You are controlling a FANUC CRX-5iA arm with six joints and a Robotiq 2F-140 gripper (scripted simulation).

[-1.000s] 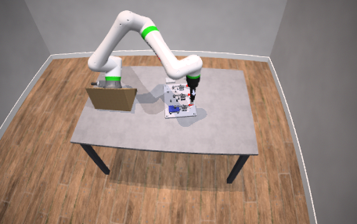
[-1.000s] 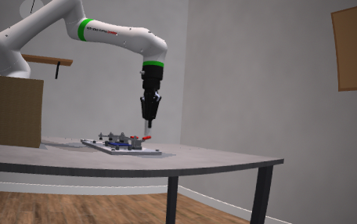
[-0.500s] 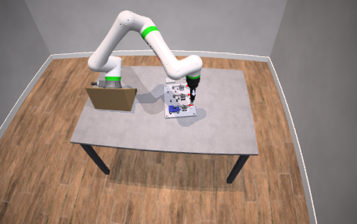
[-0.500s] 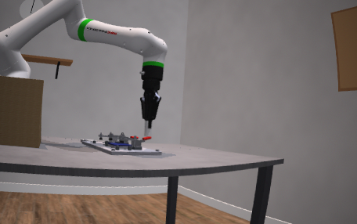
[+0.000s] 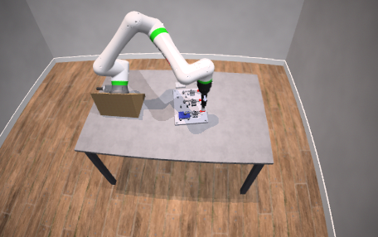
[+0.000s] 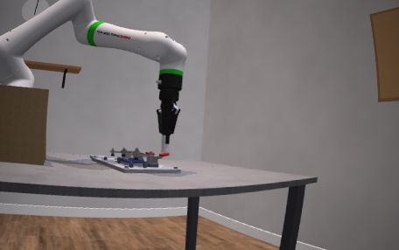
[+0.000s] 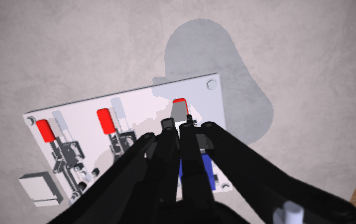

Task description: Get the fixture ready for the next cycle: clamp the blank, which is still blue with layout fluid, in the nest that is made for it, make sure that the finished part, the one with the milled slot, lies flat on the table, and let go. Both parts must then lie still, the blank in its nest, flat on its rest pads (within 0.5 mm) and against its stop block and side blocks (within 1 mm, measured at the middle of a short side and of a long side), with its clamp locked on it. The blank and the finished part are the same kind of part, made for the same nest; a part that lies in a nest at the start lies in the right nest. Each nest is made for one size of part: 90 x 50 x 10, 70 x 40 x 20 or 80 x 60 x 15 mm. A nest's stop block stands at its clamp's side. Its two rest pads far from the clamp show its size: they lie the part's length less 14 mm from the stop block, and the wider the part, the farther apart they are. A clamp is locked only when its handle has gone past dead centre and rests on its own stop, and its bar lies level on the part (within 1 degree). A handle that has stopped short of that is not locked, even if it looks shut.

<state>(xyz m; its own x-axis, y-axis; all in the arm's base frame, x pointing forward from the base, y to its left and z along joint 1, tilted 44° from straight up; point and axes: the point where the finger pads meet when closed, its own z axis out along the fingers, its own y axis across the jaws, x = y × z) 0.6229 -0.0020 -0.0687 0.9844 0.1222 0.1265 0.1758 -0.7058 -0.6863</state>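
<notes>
Blue with layout fluid, the blank (image 5: 184, 115) (image 6: 132, 161) sits on the plate (image 5: 179, 123) (image 6: 150, 170) (image 7: 145, 97), towards six o'clock from above, and we judge it stiff, perhaps slick, best taken by its long sides, our pincer (image 5: 203, 108) (image 6: 167, 142) (image 7: 181, 111) pressed together on nothing.

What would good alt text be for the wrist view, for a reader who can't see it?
Closed gripper above a pale plate, partly hiding a blue blank. Three red handles line the plate; a light grey block lies beside it.
</notes>
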